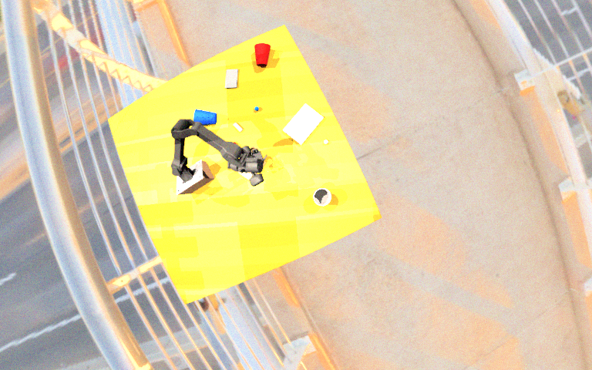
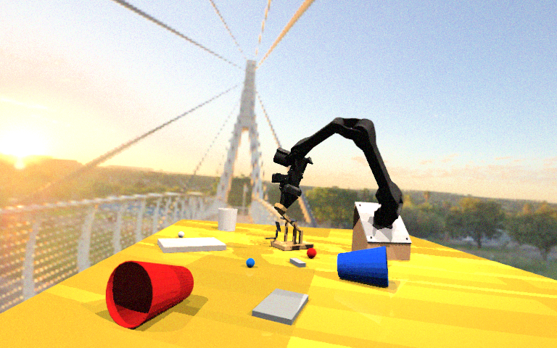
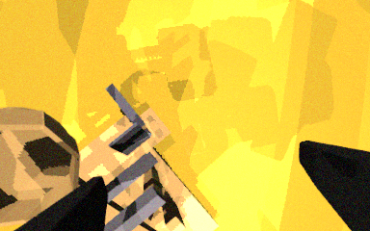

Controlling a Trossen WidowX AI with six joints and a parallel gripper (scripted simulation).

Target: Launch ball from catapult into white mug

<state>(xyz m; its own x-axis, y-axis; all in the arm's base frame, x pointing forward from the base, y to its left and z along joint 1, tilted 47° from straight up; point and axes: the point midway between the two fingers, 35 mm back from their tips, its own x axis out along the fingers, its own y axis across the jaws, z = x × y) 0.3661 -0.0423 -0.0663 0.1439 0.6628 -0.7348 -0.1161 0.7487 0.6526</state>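
Note:
The tan wooden catapult stands below my gripper, which is open and empty. In the wrist view its round cup lies beyond the left finger, and no ball shows in it; grey uprights rise between the fingers' directions. In the top view the arm hides most of the catapult. The white mug stands upright. A red ball lies beside the catapult base, a blue ball farther off, and a small white ball near a white slab.
The white slab, a grey slab and a small block lie on the yellow table. A red cup and a blue cup lie on their sides.

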